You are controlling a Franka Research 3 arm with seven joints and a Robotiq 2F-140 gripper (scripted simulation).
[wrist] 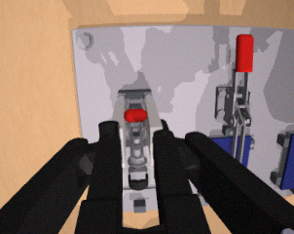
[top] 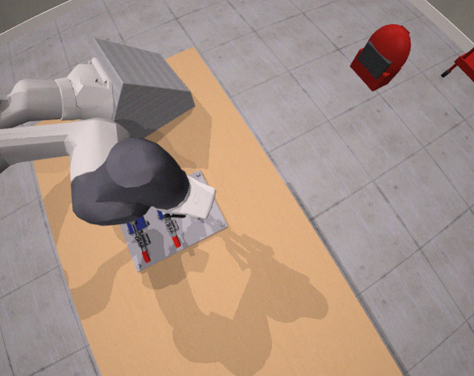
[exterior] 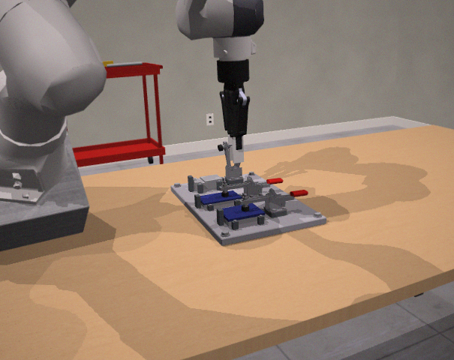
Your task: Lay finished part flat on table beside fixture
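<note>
The grey fixture plate lies on the wooden table, and it also shows in the overhead view and the wrist view. Two blue blanks sit under toggle clamps whose red handles lie flat. A grey part sits in the far station; I cannot make out its slot. My gripper hangs straight down over that station, shut on the third clamp's lever, which stands upright. The lever's red tip shows between my fingers.
The robot's grey base block stands on the table left of the fixture. A red cart stands behind the table. A red helmet-like object lies on the floor far to the right.
</note>
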